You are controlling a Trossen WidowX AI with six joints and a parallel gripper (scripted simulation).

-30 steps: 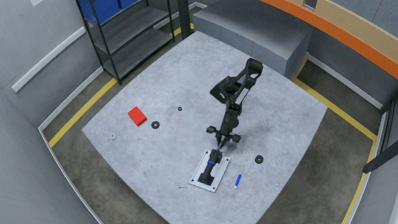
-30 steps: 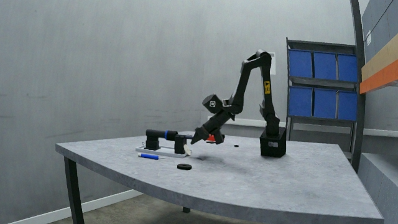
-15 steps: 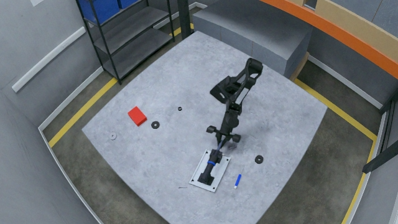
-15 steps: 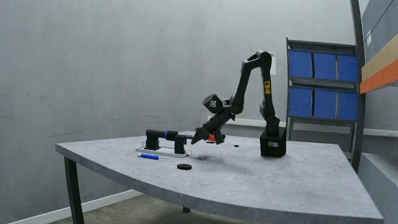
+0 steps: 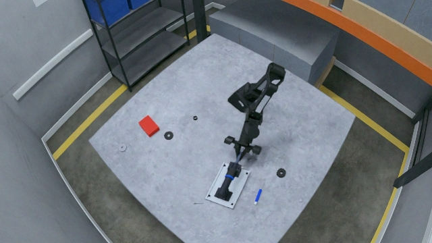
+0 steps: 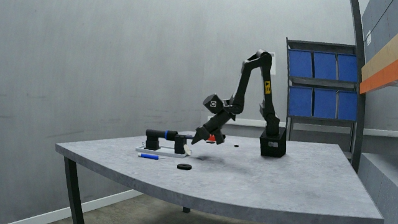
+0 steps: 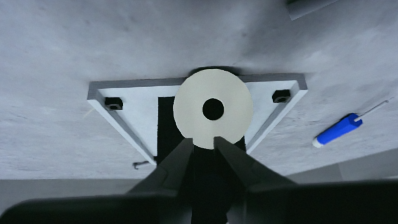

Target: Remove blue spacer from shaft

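Observation:
The shaft (image 5: 238, 158) (image 6: 188, 136) runs through a small black block (image 5: 235, 169) (image 6: 180, 145) toward the big housing block (image 5: 223, 192) (image 6: 152, 140), both on a white baseplate (image 5: 242, 189) (image 6: 165, 152) (image 7: 132, 105). A blue spacer (image 5: 229, 177) (image 6: 165, 135) sits on the shaft between the blocks, beside dark spacers. My gripper (image 5: 240, 154) (image 6: 194, 139) (image 7: 203, 145) is shut on the shaft's free end, just outside the small block. A cream disc (image 6: 187, 150) (image 7: 230, 97) with a centre hole stands on edge against the small block, below the shaft.
A blue-handled tool (image 5: 258, 196) (image 6: 148, 156) (image 7: 337, 131) lies right of the baseplate. Black washers (image 5: 281, 173) (image 6: 184, 167) (image 5: 168, 135) (image 5: 195, 117), a grey washer (image 5: 122, 146) and a red block (image 5: 148, 125) lie around the table. A small screw (image 5: 198, 203) (image 7: 140, 163) lies by the plate.

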